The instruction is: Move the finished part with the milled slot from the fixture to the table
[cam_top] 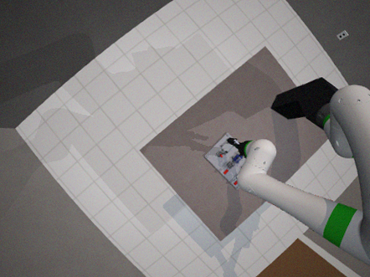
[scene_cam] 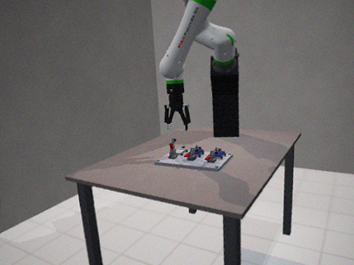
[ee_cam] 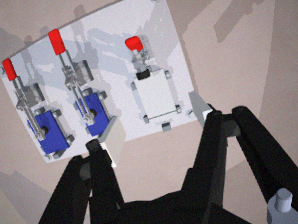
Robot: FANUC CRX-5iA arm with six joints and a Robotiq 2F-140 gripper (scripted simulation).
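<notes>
The finished part (ee_cam: 156, 95) (scene_cam: 181, 151) is seated in the end nest of the fixture (cam_top: 211, 156) (scene_cam: 164, 162) (ee_cam: 176, 55), with its long axis running away from the raised clamp handle (ee_cam: 133, 43) (scene_cam: 171, 146). The end effector (cam_top: 232, 142) (scene_cam: 178, 135) (ee_cam: 156, 114) is held partly open above, and nothing is grasped or touched by it.

Red and black lettering is borne along the white upper link of the robot arm (scene_cam: 189, 27) in the exterior view, but it is too small and blurred to be read with certainty, and no other text can be made out.
</notes>
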